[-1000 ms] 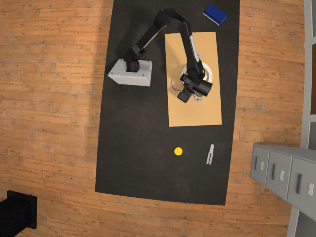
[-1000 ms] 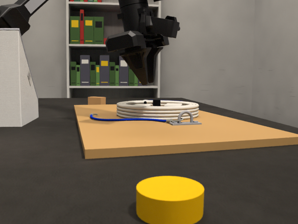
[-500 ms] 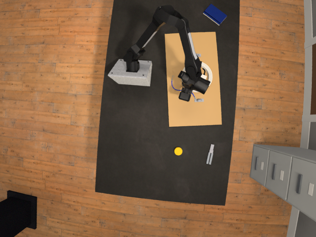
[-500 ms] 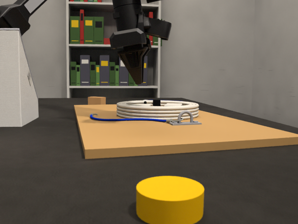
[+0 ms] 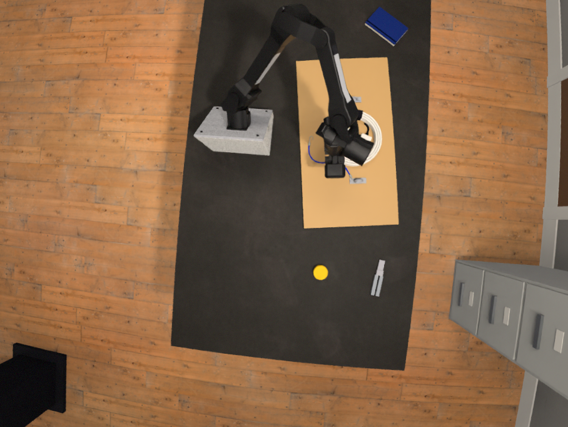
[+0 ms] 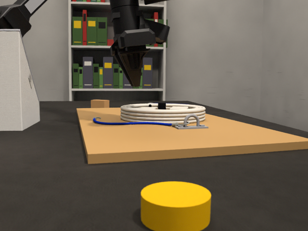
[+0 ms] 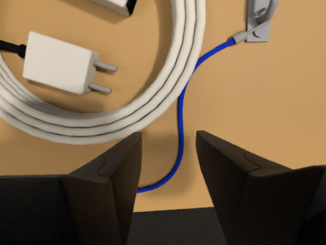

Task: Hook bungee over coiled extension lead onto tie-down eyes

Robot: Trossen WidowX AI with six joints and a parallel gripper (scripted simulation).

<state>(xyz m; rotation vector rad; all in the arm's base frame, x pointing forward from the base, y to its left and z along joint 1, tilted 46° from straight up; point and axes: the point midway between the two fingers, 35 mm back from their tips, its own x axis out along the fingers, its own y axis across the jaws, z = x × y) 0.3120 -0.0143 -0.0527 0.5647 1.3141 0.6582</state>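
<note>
The white coiled extension lead point(image 5: 377, 133) point(image 6: 161, 113) point(image 7: 159, 97) lies flat on the tan board point(image 5: 348, 206) point(image 6: 174, 141) point(image 7: 260, 101). The blue bungee point(image 5: 312, 153) point(image 6: 129, 123) point(image 7: 180, 119) lies on the board beside the coil. One end is hooked in the near tie-down eye point(image 5: 358, 180) point(image 6: 191, 121) point(image 7: 257, 21). Its free hook point(image 6: 97, 117) lies loose near the board's left edge. The far eye point(image 5: 357, 99) stands beyond the coil. My gripper point(image 5: 334, 167) point(image 6: 135, 84) point(image 7: 169, 138) hangs well above the bungee's middle, its fingers partly apart and empty.
A yellow puck point(image 5: 320, 272) point(image 6: 175, 205) and a grey clip point(image 5: 376, 277) lie on the dark mat in front of the board. A blue book point(image 5: 386, 25) and a small wooden block point(image 6: 99, 103) lie behind it. The arm's base block point(image 5: 234, 131) point(image 6: 15, 82) stands to the left.
</note>
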